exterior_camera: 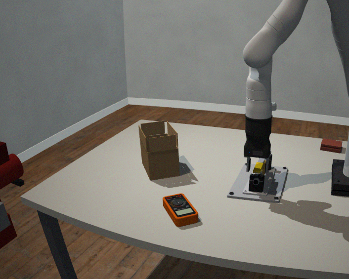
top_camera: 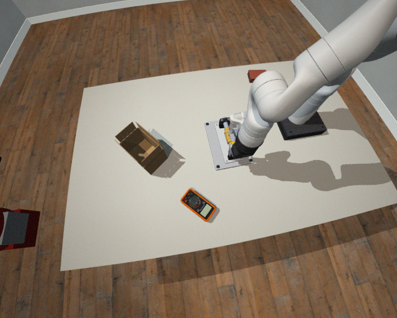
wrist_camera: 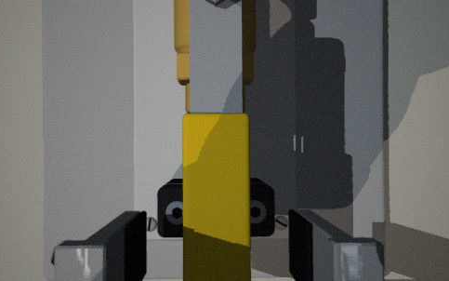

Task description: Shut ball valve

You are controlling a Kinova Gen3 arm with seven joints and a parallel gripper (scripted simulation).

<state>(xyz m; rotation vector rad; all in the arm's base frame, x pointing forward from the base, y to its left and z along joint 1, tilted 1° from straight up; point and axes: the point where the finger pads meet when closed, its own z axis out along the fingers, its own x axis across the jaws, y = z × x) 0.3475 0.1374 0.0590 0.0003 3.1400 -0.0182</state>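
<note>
The ball valve sits on a grey mounting plate on the table, right of centre. Its yellow handle lies along the valve's pipe, over a black clamp block. My gripper points straight down over the handle. It is open wide, with one finger on each side of the yellow handle and a gap between each finger and the handle. In the exterior view the fingers straddle the yellow handle. In the top view my wrist hides most of the valve.
An open cardboard box stands left of the plate. An orange multimeter lies nearer the front edge. My black base is to the right of the plate, and a small red block lies behind it.
</note>
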